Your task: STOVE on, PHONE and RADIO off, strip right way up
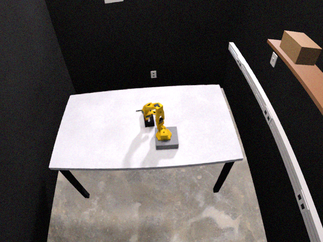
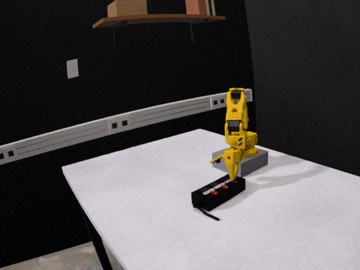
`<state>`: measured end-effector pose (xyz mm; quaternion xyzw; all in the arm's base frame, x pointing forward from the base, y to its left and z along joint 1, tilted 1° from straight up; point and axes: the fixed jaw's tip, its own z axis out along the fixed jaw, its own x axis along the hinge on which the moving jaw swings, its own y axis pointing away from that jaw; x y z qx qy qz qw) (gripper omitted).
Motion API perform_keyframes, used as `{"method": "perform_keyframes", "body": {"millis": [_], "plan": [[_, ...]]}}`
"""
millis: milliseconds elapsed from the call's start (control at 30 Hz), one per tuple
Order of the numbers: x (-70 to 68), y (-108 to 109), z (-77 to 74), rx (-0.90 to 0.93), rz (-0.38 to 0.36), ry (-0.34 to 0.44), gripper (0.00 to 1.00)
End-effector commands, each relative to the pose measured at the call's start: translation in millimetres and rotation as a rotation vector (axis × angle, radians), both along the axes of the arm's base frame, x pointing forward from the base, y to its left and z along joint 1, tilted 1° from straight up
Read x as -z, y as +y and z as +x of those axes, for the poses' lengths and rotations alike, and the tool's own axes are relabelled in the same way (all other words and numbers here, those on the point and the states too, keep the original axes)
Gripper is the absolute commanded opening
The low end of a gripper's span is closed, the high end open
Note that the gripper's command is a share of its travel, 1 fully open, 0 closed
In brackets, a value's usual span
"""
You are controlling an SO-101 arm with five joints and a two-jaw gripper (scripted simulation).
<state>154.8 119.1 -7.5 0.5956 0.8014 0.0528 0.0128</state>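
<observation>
The exterior view gave what the top view could not: the power strip [image 2: 218, 192] lay face up on the white table [image 2: 151, 209], its three red switches [image 2: 224, 186] in a row on the upper face beside pale labels too small to read, so which switch was which could not be told. From above, the strip [image 1: 149, 122] showed only as a dark block mostly hidden under the yellow arm [image 1: 159, 118], with no switch visible. The top view in turn showed the whole table [image 1: 104, 135] and the grey base block [image 1: 173, 143] carrying the arm, just beside the strip. In the exterior view the strip's long axis ran from near left to far right, its short black cord [image 2: 207, 214] trailing off the near-left end and its far-right end lying close to the base block [image 2: 255, 162]. The gripper [image 2: 233, 176] pointed straight down, its jaws pressed together on nothing, the tip meeting the strip at the switch nearest the far-right end. Whether that switch was on or off could not be told.
</observation>
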Motion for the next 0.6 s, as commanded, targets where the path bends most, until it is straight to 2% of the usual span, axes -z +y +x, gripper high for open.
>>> {"method": "perform_keyframes", "body": {"millis": [0,567], "plan": [[20.5,-16.9,-17.3,0.006,-0.076,0.092,0.00],[24.4,-20.6,-20.3,0.013,-0.076,0.093,0.00]]}}
